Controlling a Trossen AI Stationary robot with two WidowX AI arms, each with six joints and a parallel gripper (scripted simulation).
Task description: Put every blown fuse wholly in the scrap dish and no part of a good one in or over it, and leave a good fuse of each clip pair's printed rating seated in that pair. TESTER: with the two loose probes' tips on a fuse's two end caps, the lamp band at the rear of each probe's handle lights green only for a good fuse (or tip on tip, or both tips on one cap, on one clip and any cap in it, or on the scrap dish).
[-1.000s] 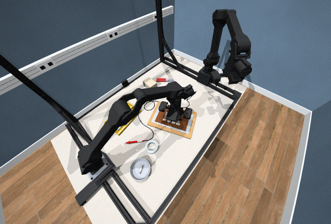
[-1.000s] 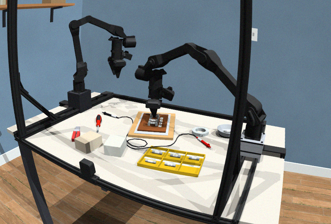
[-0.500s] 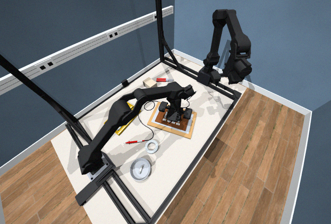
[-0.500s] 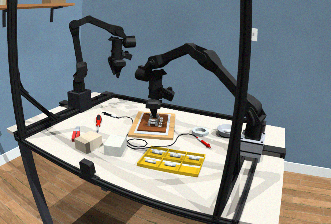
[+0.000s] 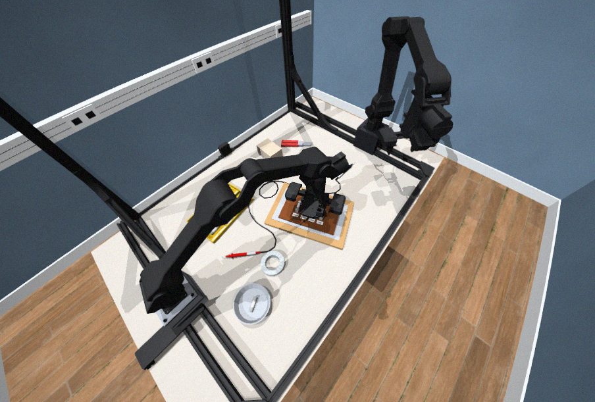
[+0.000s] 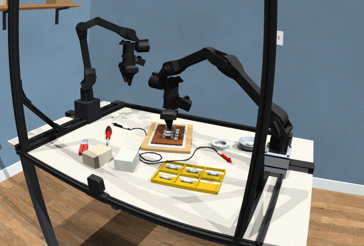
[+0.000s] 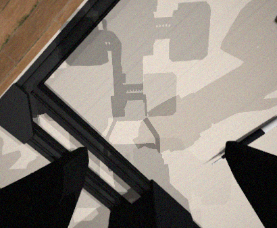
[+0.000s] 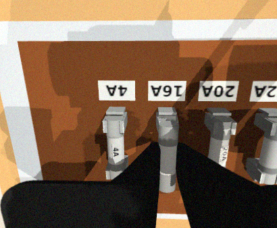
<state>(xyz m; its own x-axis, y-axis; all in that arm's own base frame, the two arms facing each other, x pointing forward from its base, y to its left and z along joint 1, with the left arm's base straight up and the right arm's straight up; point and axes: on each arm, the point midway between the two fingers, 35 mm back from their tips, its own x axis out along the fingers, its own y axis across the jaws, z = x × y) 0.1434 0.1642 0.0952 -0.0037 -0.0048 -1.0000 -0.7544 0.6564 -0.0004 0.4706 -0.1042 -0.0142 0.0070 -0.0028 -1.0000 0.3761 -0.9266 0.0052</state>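
Pliers-like tool with red grips and a grey end (image 5: pixel 289 143) (image 6: pixel 83 149) lies at the left of the exterior view. Next come a beige block (image 5: pixel 270 149) (image 6: pixel 96 155) and a red-and-black screwdriver (image 6: pixel 108 131). Beyond it is a black probe with a white band (image 6: pixel 118 125) (image 7: pixel 251 137), lying on the table. The left gripper (image 5: pixel 418 147) (image 6: pixel 127 83) (image 7: pixel 155 150) hangs above the table, fingers spread and grasping nothing. A white block (image 6: pixel 127 161) sits nearer the camera.

On the tan-edged board with a brown centre (image 5: pixel 307 235) (image 6: pixel 166 149) (image 8: pixel 88 10), the right gripper (image 5: pixel 307 215) (image 6: pixel 169 128) (image 8: pixel 166 150) is clenched on a grey cylindrical fuse (image 8: pixel 167 158) at the 16A clips; whether it is fully seated I cannot tell. Fuses also sit at the 4A, 20A and 32A labels.

Nearer, a yellow six-compartment tray (image 6: pixel 188 187) holds five pale fuses. Farther right are a pale grey ring (image 5: pixel 263 263) (image 6: pixel 220 147), a red probe (image 5: pixel 237 254) (image 6: pixel 224 156) on the table, and a round grey dish (image 5: pixel 236 316) (image 6: pixel 244 143) with one pale fuse (image 5: pixel 255 303) (image 6: pixel 249 143) inside.
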